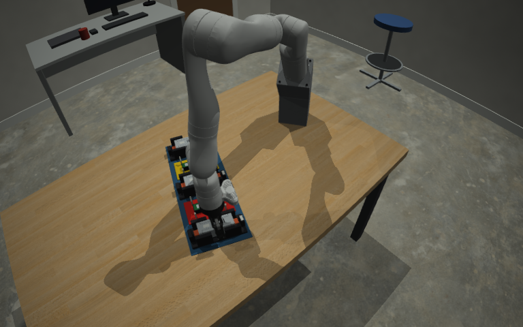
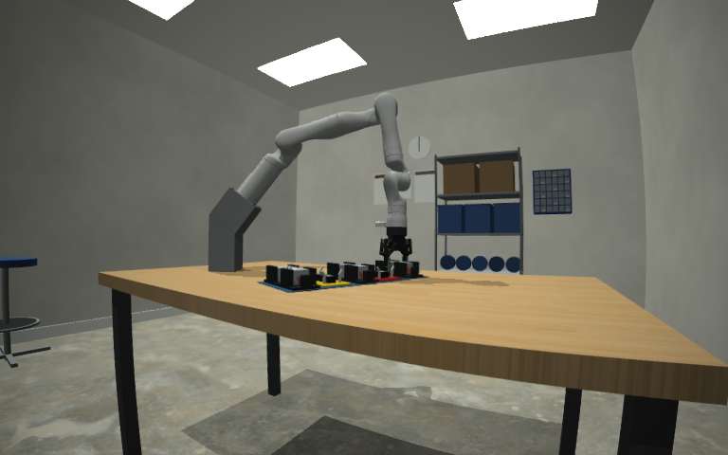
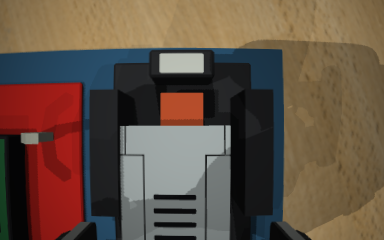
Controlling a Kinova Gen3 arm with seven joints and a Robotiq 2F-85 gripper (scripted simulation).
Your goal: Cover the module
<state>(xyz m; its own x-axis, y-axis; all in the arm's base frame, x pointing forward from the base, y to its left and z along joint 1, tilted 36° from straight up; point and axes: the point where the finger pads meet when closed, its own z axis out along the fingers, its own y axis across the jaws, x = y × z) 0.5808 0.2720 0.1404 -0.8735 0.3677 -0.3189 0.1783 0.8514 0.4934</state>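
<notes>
Our black two-finger gripper [image 2: 395, 256] is open wide and holds nothing. It hangs low over the grey box-shaped cover with dark slots [image 3: 174, 175] at one end of the long blue mat [image 1: 242, 219]. In the wrist view we see both black fingertips at the bottom corners, one on each side of that cover, not touching it. The cover sits in a black holder with tall side walls [image 3: 104, 150], with an orange block [image 3: 182, 108] and a pale grey tab [image 3: 181, 63] just past it. Right beside the holder, on the left in the wrist view, lies a flat red plate [image 3: 52, 150].

Looking from the top, we find the yellow base plate [image 1: 178, 167] farther along the mat, partly hidden by the big grey robot arm [image 1: 200, 115]. We cannot make out the module on it. Another black holder with a grey cover [image 1: 179, 143] sits at the far end of the mat. The mat lies on the light brown wooden table [image 1: 96, 200].
</notes>
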